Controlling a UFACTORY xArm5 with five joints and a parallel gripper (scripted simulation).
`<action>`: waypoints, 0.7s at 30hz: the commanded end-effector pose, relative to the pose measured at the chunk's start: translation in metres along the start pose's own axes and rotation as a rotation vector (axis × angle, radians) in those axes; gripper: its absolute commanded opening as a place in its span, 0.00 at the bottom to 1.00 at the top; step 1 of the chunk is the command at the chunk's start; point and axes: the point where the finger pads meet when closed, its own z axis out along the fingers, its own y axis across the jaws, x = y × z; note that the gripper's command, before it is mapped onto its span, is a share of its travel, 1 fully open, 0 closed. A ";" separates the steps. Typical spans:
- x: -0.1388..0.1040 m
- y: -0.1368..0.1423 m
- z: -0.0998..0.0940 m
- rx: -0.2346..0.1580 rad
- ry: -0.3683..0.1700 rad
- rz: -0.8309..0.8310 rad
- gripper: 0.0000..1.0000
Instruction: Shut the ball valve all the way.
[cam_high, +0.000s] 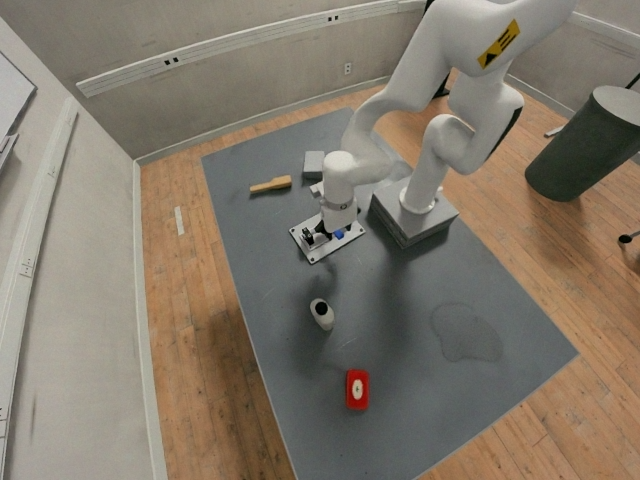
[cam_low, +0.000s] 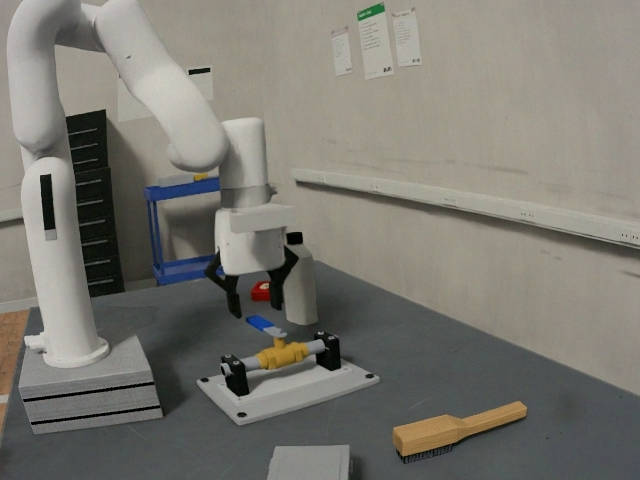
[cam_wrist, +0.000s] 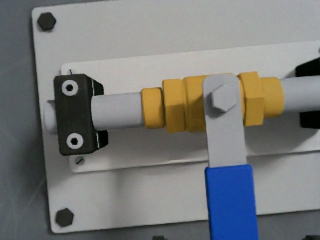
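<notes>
Ball valve (cam_low: 279, 355) sat clamped on white mounting plate (cam_low: 305, 387) atop grey bench (cam_low: 465, 361), just in front of robot base. Handle (cam_wrist: 227, 165), grey with blue grip, stood square across the pipe (cam_wrist: 120, 111) in the wrist view, which reads as closed or very nearly so. Gripper (cam_low: 255, 304) hung directly above the handle's blue end, apart from it, fingers (cam_low: 235, 304) spread and holding nothing. Risks from here, as judgement: handle possibly a shade short of its stop, hard to tell from this angle, so valve left not quite shut; a descent with fingers off-centre could strike the blue grip's top face or nudge it back toward open; a push past the stop could strain the clamps. White bottle (cam_low: 301, 289) stood just behind the valve, close to the gripper, liable to be clipped by a sideways swing. Wooden brush (cam_low: 457, 428) lay well apart from the valve, out of harm's way.
</notes>
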 end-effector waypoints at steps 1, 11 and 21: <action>0.000 -0.001 -0.015 0.004 0.000 0.000 0.69; 0.000 -0.001 -0.045 0.004 0.000 0.000 0.69; 0.000 -0.001 -0.057 0.004 0.000 0.000 0.69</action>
